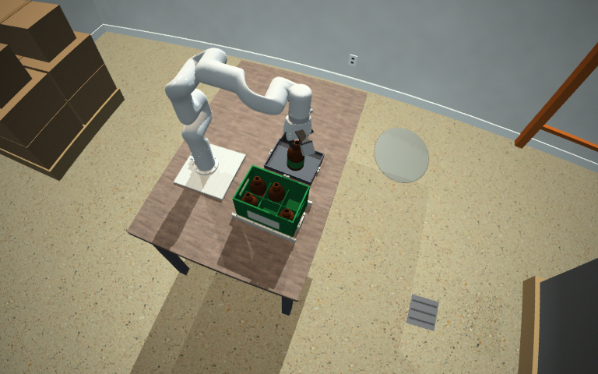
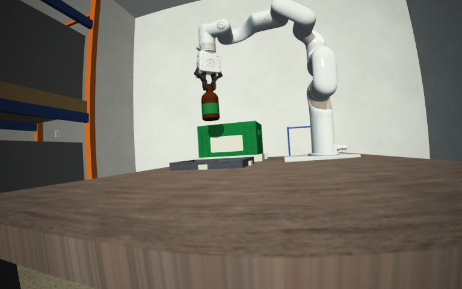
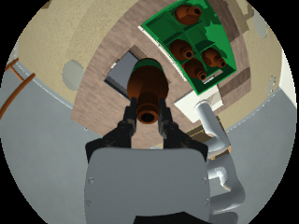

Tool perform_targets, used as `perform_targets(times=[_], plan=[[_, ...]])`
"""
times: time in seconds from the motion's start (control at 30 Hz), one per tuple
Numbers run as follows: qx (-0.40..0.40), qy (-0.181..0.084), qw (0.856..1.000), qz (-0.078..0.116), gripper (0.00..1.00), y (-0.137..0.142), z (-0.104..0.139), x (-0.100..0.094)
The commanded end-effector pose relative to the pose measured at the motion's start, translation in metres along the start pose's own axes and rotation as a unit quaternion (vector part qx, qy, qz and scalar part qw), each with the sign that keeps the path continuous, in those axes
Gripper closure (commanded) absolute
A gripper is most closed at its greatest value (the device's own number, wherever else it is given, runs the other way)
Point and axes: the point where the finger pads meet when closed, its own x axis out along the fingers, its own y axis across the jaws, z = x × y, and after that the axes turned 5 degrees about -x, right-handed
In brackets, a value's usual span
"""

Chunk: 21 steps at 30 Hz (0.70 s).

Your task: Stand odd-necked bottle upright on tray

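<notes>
While the gripper [image 1: 304,142] [image 2: 209,85] [image 3: 148,105] is clamping the neck of a brown bottle [image 1: 295,159] [image 2: 210,108] [image 3: 147,86], the bottle is hanging upright above the tray [image 1: 269,166] [image 2: 218,163] [image 3: 122,75]. Early release risks a drop and a topple; off-centre lowering risks the base catching the tray's rim. If this neck is not the odd one, the placement is failing the task. Four bottles are standing in the green crate [image 1: 264,216] [image 2: 250,127] [image 3: 196,86], just beside the tray; its near wall is limiting sideways travel, while open air is surrounding the raised bottle.
</notes>
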Motion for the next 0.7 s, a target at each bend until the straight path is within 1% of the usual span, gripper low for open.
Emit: perform_targets(times=[0.0, 0.67], plan=[[0.0, 0.002, 1.0, -0.002, 1.0, -0.005, 0.008, -0.002], [0.0, 0.002, 1.0, -0.001, 1.0, -0.025, 0.046, -0.002]])
